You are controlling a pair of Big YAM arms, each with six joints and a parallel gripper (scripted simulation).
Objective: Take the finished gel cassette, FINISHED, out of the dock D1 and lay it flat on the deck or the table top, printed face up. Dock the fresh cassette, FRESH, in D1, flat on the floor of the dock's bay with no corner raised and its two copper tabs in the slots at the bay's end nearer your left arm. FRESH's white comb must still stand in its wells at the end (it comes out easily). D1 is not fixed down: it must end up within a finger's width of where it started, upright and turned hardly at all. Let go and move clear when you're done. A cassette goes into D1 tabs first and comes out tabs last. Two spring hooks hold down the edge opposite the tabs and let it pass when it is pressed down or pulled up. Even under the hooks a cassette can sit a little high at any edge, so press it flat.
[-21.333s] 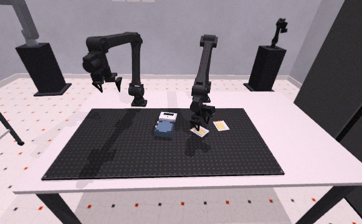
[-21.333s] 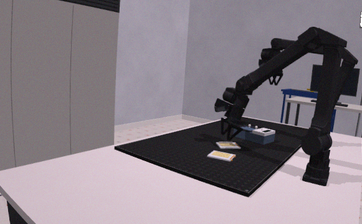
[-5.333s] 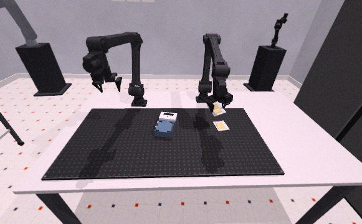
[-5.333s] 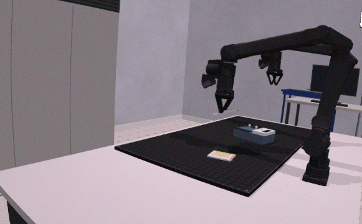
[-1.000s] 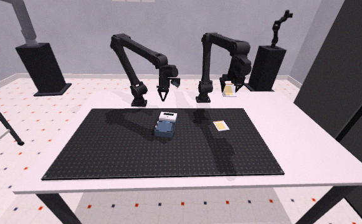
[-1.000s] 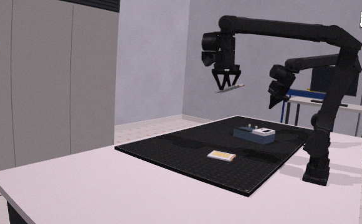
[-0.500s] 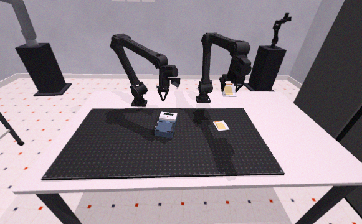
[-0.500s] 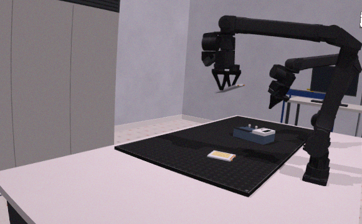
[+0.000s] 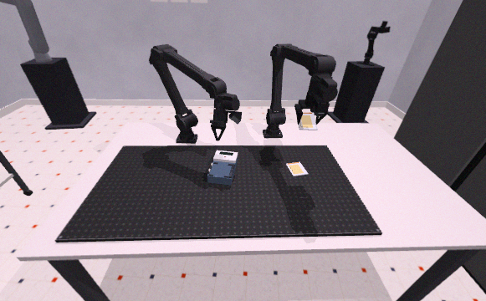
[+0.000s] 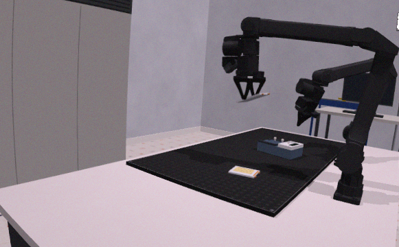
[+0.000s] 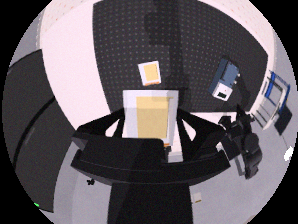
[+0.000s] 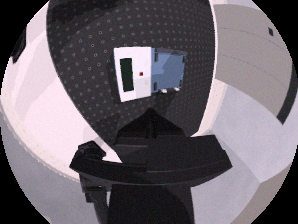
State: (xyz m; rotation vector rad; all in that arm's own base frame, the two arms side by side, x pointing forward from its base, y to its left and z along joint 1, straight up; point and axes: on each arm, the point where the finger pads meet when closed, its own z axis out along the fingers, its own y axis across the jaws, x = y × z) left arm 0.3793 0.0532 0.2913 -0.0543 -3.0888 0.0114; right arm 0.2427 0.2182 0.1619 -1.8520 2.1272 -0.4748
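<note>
Black deck (image 9: 163, 205) (image 10: 199, 171) (image 11: 120, 35) (image 12: 90, 55) carries the dock (image 9: 222, 172) (image 10: 279, 149) (image 11: 225, 80) (image 12: 134, 75). High on the dock's left-arm side, the left gripper (image 9: 309, 119) (image 10: 251, 95) (image 11: 150, 111) points down, clamped across a cassette (image 9: 308, 121) (image 10: 253, 98) (image 11: 152, 120). Right gripper (image 9: 218, 138) (image 10: 299, 124) (image 12: 151, 111) hangs above the dock's level, fingers together. Between dock and the deck's left-arm edge, another cassette (image 9: 297, 169) (image 10: 244, 171) (image 11: 150, 73) is lying flat. The held one tilts, its long axis running toward the arm bases, orange end higher.

The dock (image 9: 222, 172) (image 10: 275, 149) (image 11: 225, 77) (image 12: 167, 71) and, well apart from it, one gel cassette (image 9: 297, 169) (image 10: 244, 171) (image 11: 150, 73) lie on the deck (image 9: 163, 209) (image 10: 199, 165) (image 11: 120, 40) (image 12: 90, 45); another is above the tabletop (image 9: 418, 188) (image 10: 117, 192) (image 11: 67, 65) (image 12: 60, 90).
</note>
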